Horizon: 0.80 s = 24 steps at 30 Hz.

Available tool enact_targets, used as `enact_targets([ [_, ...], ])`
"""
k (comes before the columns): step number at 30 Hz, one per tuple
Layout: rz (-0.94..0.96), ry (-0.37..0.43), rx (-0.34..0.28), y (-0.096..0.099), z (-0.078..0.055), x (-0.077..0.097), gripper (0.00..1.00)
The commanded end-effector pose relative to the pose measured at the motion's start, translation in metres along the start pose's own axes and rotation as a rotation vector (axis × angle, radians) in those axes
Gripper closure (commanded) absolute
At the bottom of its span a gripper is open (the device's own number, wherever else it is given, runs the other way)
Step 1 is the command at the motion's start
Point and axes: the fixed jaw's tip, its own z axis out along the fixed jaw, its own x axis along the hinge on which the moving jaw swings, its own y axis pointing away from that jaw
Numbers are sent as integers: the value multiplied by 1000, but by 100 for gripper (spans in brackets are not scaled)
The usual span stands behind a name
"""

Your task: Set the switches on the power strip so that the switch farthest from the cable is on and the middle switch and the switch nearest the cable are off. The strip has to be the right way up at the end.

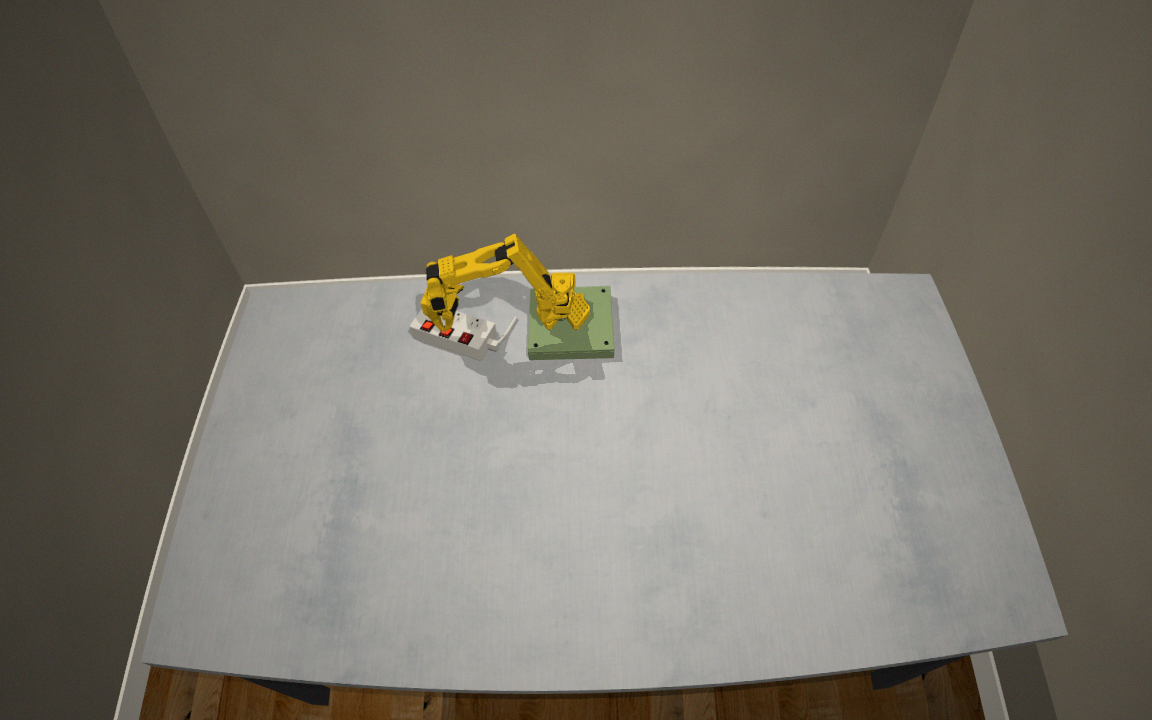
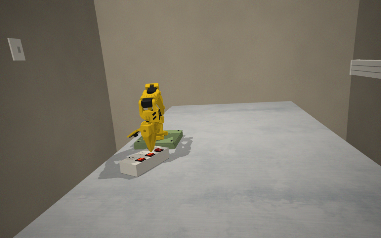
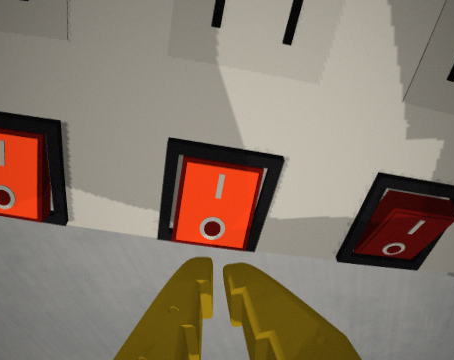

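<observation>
A white power strip (image 1: 455, 332) lies right way up on the table, left of the arm's base; its cable stub (image 1: 505, 334) leaves the right end. It also shows in the side view (image 2: 144, 160). In the wrist view the left switch (image 3: 17, 174) and the middle switch (image 3: 218, 202) glow bright orange-red, and the right switch (image 3: 405, 226), nearest the cable, is dark red. My gripper (image 3: 217, 276) is shut and empty, its tips just in front of and above the middle switch. It points down over the strip in the side view (image 2: 150, 147).
The arm stands on a green base plate (image 1: 569, 334) right of the strip. The table's back edge and the left wall lie close behind the strip. A wall plate (image 2: 16, 49) is on the left wall and a white box (image 2: 375, 69) on the right wall.
</observation>
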Motion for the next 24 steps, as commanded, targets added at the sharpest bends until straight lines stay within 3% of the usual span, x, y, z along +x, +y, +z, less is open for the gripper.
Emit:
enact_targets([
  [1, -16, 1, 1, -2, 1, 1, 100],
  [24, -15, 1, 1, 0, 3, 2, 100],
])
